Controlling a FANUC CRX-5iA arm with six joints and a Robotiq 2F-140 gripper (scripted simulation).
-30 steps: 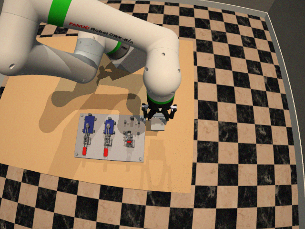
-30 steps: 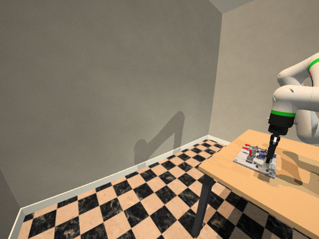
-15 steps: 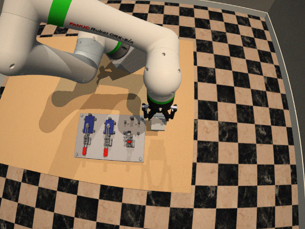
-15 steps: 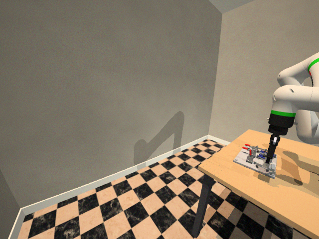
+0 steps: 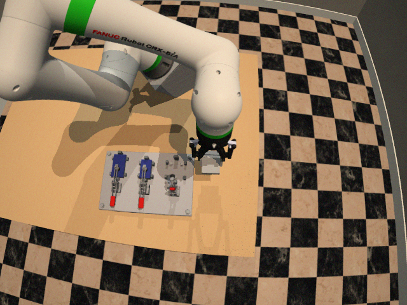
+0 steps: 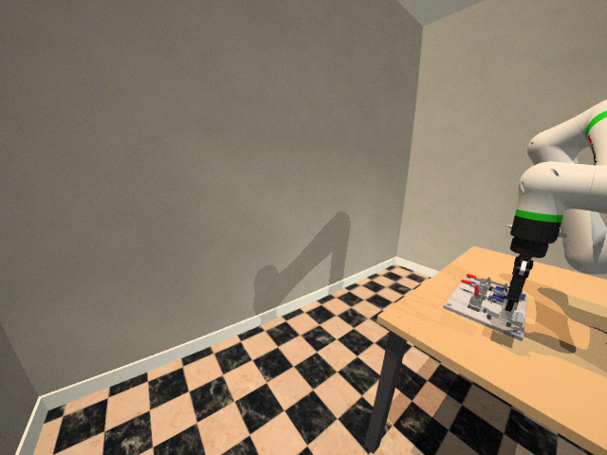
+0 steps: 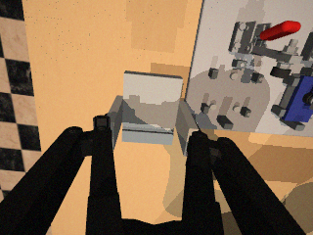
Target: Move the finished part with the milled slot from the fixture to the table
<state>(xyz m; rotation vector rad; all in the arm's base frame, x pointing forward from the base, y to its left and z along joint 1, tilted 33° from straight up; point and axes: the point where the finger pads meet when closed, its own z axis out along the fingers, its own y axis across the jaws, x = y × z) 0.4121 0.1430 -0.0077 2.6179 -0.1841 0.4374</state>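
The gripper [image 5: 212, 156] is clamping the slotted part [image 7: 149, 105], jaws closed on its sides, hanging it just past the fixture [image 5: 108, 183] edge over the table [image 5: 39, 170]. Height off the wood is hard to tell. The risk I'm seeing: dropping from too high is going to tip it, or it's knocking the plate and jolting the 2 blanks [image 5: 119, 165] [image 5: 145, 168] under their clamps.
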